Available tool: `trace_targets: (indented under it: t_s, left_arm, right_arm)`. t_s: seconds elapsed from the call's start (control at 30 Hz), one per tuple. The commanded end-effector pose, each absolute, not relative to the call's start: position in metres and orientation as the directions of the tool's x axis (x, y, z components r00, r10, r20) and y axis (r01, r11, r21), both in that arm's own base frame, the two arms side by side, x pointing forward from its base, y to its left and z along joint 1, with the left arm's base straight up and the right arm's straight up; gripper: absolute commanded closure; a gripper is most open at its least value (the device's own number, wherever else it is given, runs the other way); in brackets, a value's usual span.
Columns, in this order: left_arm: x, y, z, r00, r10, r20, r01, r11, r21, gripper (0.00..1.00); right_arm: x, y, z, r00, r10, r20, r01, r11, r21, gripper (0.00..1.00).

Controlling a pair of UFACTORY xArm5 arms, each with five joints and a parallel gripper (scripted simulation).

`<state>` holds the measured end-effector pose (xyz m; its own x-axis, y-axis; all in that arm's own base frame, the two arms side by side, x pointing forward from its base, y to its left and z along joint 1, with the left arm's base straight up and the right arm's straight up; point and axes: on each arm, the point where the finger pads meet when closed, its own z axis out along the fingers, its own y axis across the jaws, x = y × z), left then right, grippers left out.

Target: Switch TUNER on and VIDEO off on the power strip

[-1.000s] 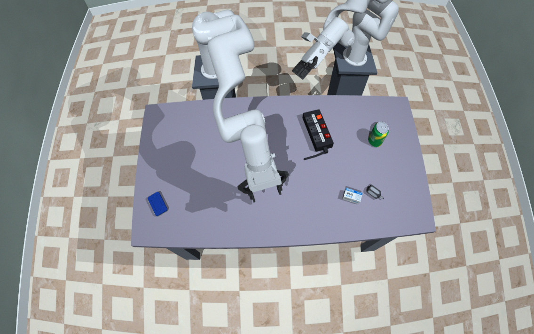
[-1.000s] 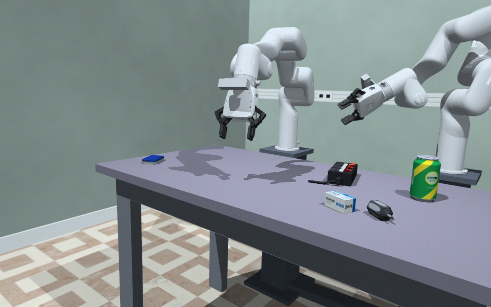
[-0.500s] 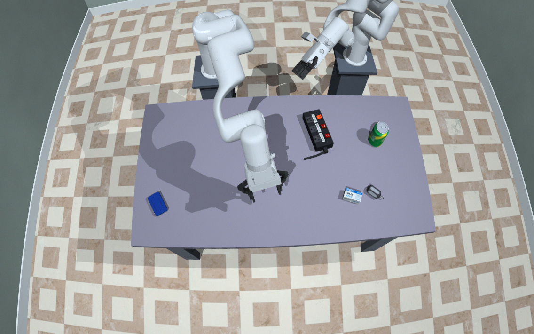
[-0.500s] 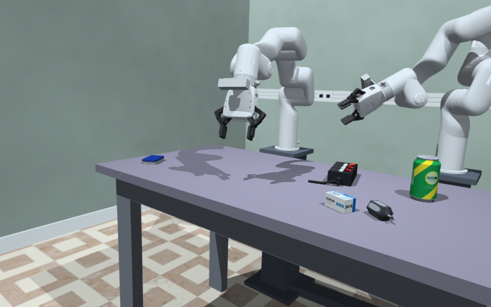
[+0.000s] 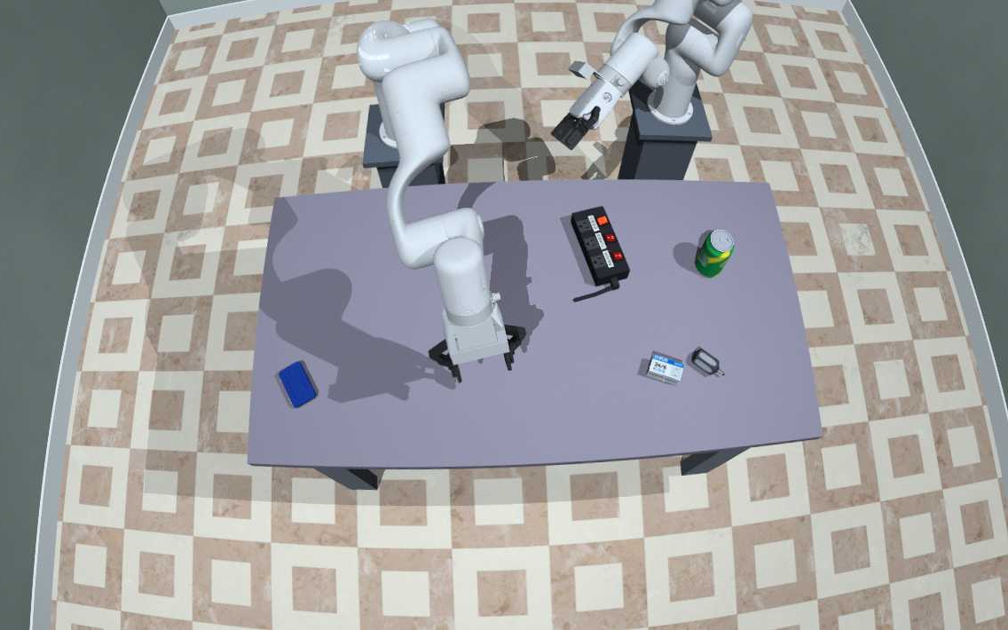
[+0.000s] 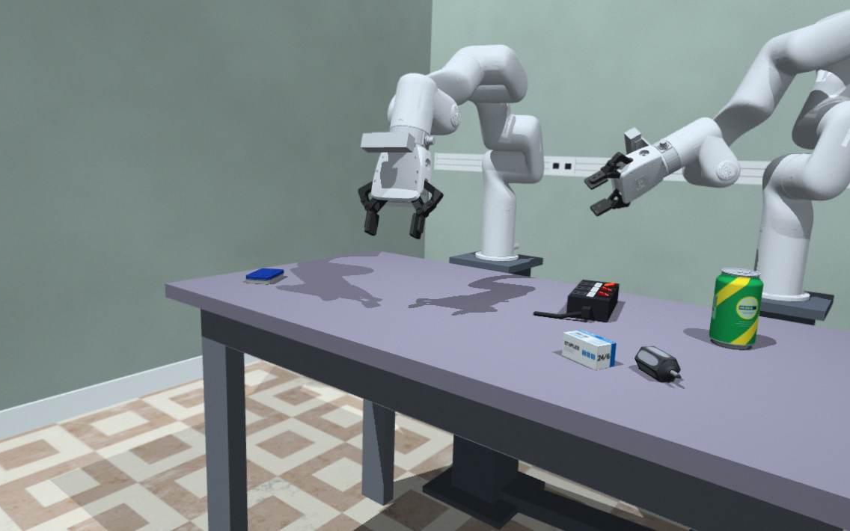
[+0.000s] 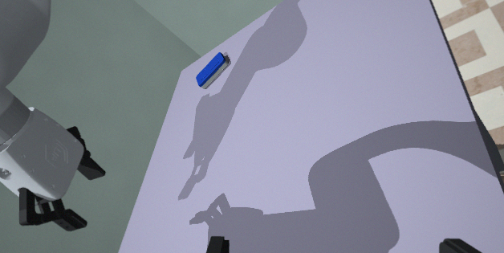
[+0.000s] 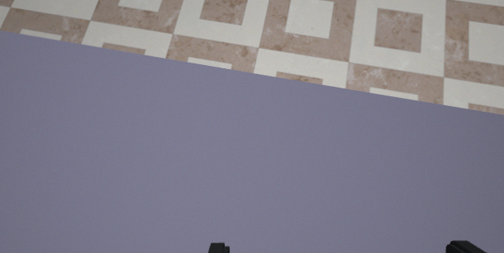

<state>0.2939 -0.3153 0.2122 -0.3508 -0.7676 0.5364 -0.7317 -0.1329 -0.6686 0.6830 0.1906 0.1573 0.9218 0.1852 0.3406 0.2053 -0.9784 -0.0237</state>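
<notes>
Aloft, right jaws (image 5: 484,373) (image 6: 393,234) point down over table (image 5: 570,415) (image 6: 468,350) (image 7: 361,69) (image 8: 241,169), spread wide.
</notes>
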Motion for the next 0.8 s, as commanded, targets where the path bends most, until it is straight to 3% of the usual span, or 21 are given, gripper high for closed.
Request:
trace_targets:
  t_s: [0.0, 0.37, 0.77]
  left_arm:
    - [0.294, -0.316, 0.214, -0.352, -0.766, 0.537, -0.73, -0.134, -0.67, 0.0]
    - [0.294, -0.316, 0.214, -0.352, -0.766, 0.537, -0.73, -0.134, -0.67, 0.0]
    - [0.294, -0.316, 0.214, -0.352, -0.766, 0.537, -0.73, -0.134, -0.67, 0.0]
  right_arm:
    - [0.686, 0.162, 0.165, 0.928, 0.15, 0.34, 0.168, -0.986, -0.023, 0.0]
    - [0.684, 0.067, 0.177, 0.948, 0.029, 0.316, 0.038, -0.999, -0.02, 0.0]
    - [0.641, -0.1, 0.197, 0.938, -0.224, 0.265, -0.229, -0.973, -0.014, 0.0]
